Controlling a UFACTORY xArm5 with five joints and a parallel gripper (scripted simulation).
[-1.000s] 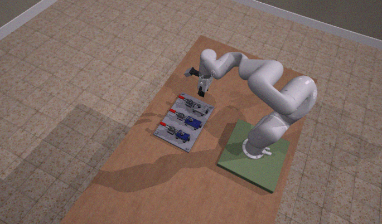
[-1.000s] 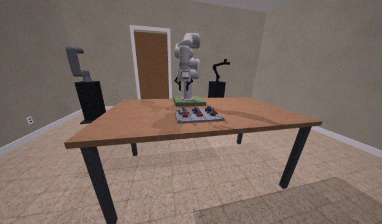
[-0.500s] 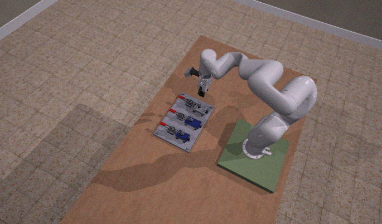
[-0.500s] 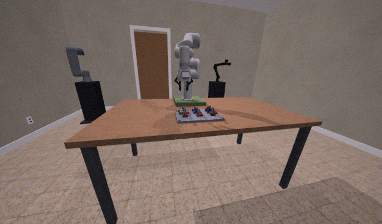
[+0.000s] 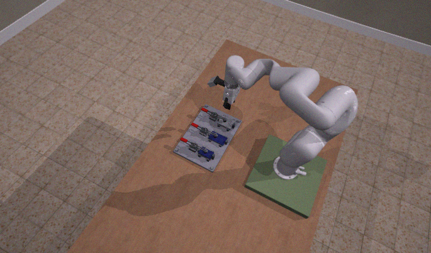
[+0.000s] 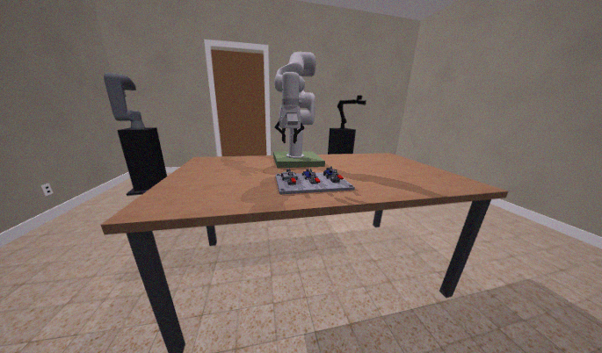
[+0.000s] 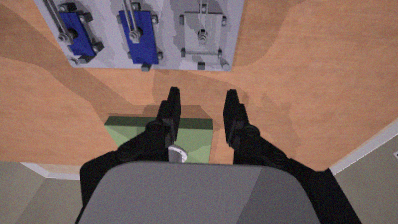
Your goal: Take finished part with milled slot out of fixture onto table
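A grey fixture plate (image 5: pixel 183 150) (image 6: pixel 314 188) (image 7: pixel 107 30) lies on the wooden table and holds three parts in a row. The plain grey finished part (image 5: pixel 228 124) (image 6: pixel 287 177) (image 7: pixel 202 37) sits in the end nest nearest my gripper. The two blue blanks (image 5: pixel 218 138) (image 5: pixel 206 153) (image 7: pixel 141 35) (image 7: pixel 77 27) sit in the other nests. A red-handled toggle clamp (image 5: pixel 205 109) reaches over each part. My gripper (image 5: pixel 227 107) (image 6: pixel 289 136) (image 7: pixel 202 100) hangs well above the table beside the plate's end. Its fingers are half apart with nothing between them.
The arm stands on a green base pad (image 5: pixel 286 189) (image 6: pixel 312 159) (image 7: pixel 192 142) behind the fixture. The table's edge runs close beyond the grey part's end of the plate. Two other robots on black pedestals (image 6: pixel 138 158) (image 6: pixel 342 140) stand off the table.
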